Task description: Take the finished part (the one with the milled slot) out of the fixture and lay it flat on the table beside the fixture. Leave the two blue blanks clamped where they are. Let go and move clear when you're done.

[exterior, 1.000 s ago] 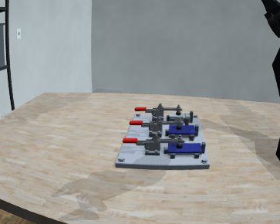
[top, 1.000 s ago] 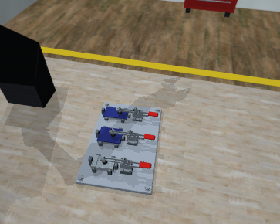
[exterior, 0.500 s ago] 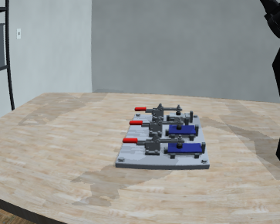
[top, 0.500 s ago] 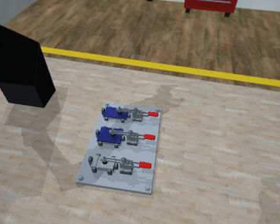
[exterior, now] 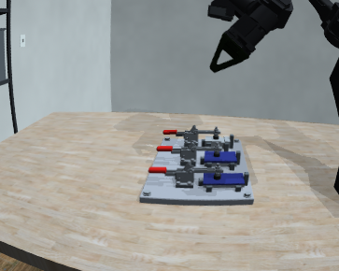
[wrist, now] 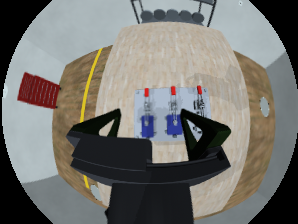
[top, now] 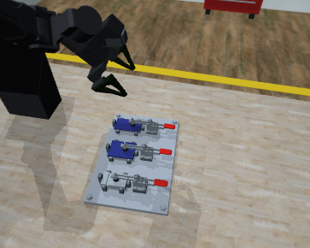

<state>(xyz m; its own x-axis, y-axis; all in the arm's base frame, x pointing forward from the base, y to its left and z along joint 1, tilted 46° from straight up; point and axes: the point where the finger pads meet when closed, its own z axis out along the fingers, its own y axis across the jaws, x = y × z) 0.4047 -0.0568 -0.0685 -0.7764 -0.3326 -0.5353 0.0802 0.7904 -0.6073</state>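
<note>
The grey fixture plate [top: 126,204] [exterior: 163,192] [wrist: 160,96] lies on the table with three toggle clamps in a row. The finished part [top: 119,184] is silver-grey and sits at the plate's near end in the top view, under its clamp's arm; its slot is too small to make out. In the wrist view the right finger hides most of it. Two blue blanks [top: 118,150] [top: 127,125] [exterior: 228,158] [exterior: 233,179] [wrist: 147,132] [wrist: 174,130] sit under the other two clamp arms. My gripper [top: 130,81] [wrist: 150,111] is open and empty, high above the plate, toward the blanks' end.
The clamps' red handles [top: 160,183] [top: 165,151] [top: 169,126] point away from the arm's base [top: 28,85]. All three clamp arms lie low across the workpieces. Bolt heads stand at the plate's corners. A red cabinet [top: 233,6] [wrist: 39,90] stands beyond the yellow floor line.
</note>
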